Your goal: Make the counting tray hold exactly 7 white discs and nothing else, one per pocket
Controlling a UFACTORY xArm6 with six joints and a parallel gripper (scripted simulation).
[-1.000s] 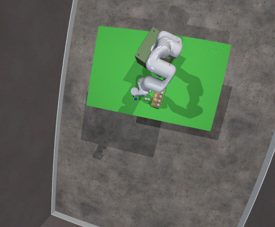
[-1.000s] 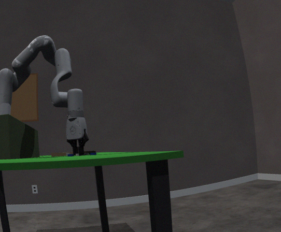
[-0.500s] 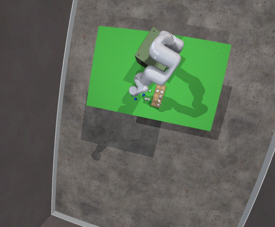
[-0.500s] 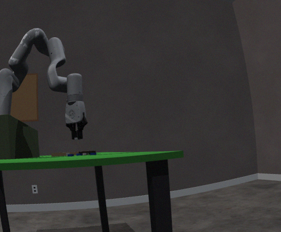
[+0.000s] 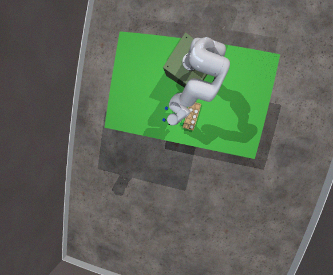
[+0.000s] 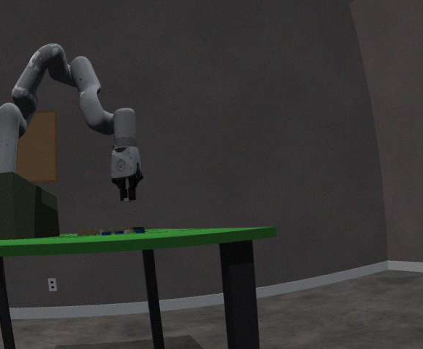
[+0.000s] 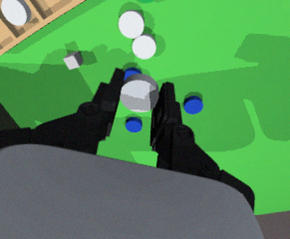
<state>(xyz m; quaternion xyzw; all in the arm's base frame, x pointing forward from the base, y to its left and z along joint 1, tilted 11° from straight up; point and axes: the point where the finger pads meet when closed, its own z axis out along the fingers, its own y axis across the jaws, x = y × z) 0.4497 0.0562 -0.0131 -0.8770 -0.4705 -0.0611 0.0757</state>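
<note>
The gripper pinches 1 white disc and hangs high above the green table. I think the disc now has to go over to the counting tray and down flat into a free pocket, slowly, so it does not tip on a wall. The wrist view shows 2 loose white discs, 3 blue discs and a small grey cube. The top view shows filled tray pockets. The exterior view shows the height.
</note>
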